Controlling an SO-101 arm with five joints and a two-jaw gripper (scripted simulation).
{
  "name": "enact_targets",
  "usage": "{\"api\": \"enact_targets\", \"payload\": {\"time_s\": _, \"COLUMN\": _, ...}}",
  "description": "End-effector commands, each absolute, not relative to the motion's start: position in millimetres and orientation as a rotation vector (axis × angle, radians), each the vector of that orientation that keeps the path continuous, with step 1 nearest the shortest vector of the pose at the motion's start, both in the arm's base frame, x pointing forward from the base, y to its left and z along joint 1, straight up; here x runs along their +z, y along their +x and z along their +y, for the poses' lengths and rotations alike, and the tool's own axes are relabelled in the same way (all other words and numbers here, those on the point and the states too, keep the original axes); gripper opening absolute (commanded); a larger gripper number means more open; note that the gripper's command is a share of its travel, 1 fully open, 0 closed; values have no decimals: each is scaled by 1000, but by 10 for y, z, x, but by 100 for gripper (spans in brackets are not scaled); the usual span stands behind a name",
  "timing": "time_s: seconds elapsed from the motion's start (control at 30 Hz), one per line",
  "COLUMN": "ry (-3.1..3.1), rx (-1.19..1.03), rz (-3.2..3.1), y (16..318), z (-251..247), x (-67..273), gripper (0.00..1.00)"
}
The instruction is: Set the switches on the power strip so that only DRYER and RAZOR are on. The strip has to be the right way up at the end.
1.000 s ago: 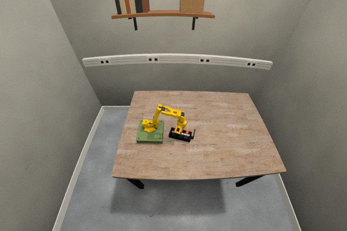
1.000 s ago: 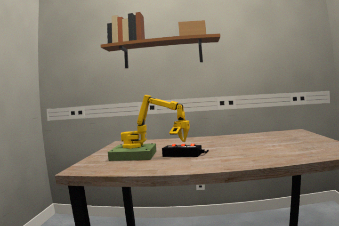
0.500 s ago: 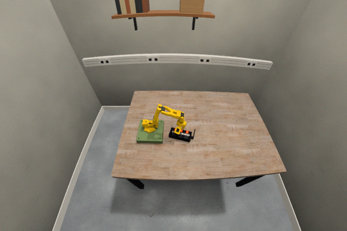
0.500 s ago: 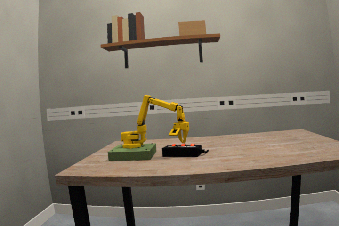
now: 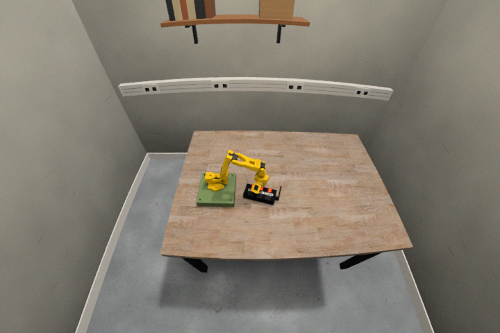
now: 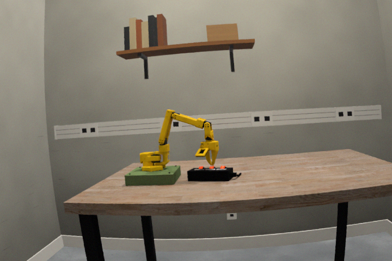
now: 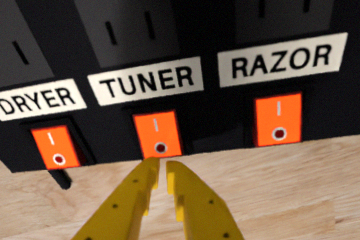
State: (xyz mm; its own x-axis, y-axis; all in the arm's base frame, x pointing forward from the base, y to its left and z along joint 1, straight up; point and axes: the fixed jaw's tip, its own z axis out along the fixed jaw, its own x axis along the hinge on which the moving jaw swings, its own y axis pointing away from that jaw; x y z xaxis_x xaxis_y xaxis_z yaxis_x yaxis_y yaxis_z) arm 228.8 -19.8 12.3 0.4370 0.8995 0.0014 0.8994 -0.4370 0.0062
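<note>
Table [image 5: 317, 204]: power strip [image 5: 260, 194] lengthwise left-right.

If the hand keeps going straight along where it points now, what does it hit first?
Most likely the TUNER switch: in the wrist view the shut, empty hand aims its tips at that rocker's lower edge on the power strip. The exterior view shows the tips just above the strip; whether they already touch is unclear.

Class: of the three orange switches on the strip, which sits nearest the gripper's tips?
The TUNER switch, the middle one: the shut gripper points straight at its lower edge; DRYER and RAZOR flank it.
</note>
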Motion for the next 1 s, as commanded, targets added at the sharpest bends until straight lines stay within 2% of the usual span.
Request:
{"api": "enact_targets", "payload": {"time_s": 0.0, "ry": 2648, "rx": 4, "rz": 1688, "y": 2281, "z": -181, "x": 114, "gripper": 0}}
{"api": "enact_targets", "payload": {"time_s": 0.97, "ry": 2646, "rx": 4, "rz": 1689, "y": 2241, "z": -175, "x": -13, "gripper": 0}}
